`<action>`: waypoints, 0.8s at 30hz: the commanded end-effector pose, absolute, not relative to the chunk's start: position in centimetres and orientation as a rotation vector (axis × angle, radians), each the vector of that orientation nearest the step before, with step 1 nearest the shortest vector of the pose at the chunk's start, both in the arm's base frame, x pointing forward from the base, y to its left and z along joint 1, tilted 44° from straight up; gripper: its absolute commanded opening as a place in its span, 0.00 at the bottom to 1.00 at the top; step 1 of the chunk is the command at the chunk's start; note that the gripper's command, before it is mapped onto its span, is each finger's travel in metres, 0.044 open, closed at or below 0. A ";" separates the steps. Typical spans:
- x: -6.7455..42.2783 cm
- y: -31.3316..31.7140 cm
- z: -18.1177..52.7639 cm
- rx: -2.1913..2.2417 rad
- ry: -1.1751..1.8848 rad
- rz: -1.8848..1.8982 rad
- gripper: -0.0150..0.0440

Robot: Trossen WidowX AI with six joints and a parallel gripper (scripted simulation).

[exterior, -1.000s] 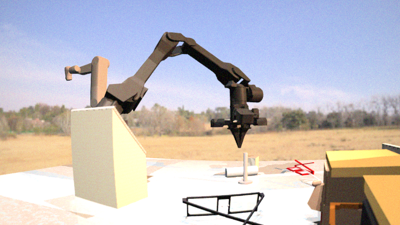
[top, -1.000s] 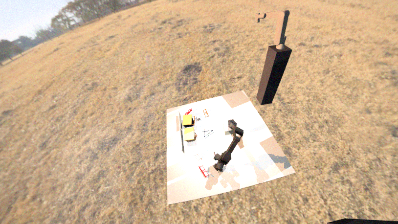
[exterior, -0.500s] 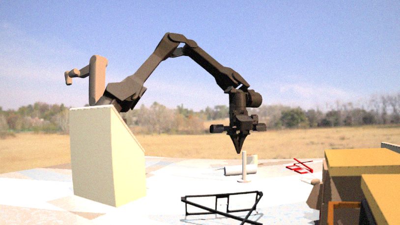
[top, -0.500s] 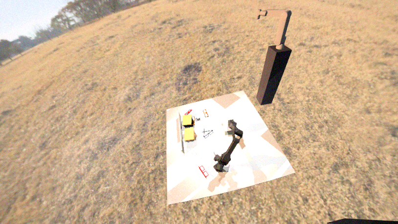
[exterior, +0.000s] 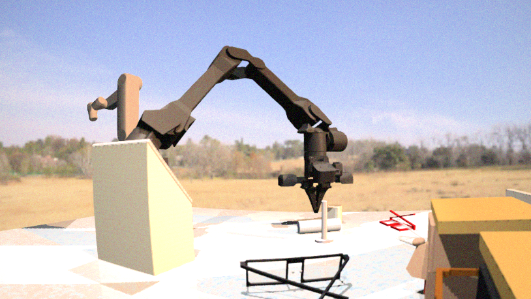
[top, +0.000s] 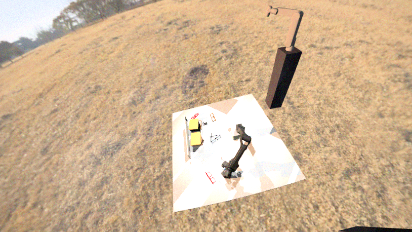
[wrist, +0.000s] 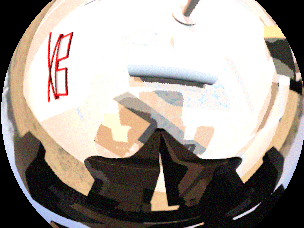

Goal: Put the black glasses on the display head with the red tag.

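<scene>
The black glasses [top: 215, 138] [exterior: 344, 257] lie on the table with their temples crossing. Two display heads with flat yellow tops stand side by side. The head farther from the exterior camera [top: 196, 138] [exterior: 483, 211] has a pink nose wedge and bare face; a small red patch shows low at its front, partly hidden. The nearer head [top: 194, 124] [exterior: 512, 256] wears orange glasses [exterior: 439, 275]. My gripper [exterior: 316, 211] [wrist: 159, 131] is shut and empty, pointing down above the table, beyond the black glasses in the exterior view. It touches nothing.
Red glasses [top: 210, 177] [exterior: 412, 225] [wrist: 58, 96] lie past the heads. An upright post [exterior: 323, 222] on a round foot and a lying white cylinder [exterior: 315, 226] [wrist: 172, 74] are near my gripper. A thin wall [top: 188, 138] stands behind the heads. Orange glasses [top: 212, 117] lie elsewhere.
</scene>
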State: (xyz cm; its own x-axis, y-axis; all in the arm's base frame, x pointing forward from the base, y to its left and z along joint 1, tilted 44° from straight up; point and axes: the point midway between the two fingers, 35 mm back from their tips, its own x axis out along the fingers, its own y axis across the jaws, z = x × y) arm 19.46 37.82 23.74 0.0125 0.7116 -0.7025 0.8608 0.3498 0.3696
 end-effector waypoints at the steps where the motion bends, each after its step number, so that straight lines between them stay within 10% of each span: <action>1: 19.5 38.0 23.3 1.404 1.735 -0.223 0.25; 24: 20.3 38.4 23.7 1.404 1.734 -0.222 0.25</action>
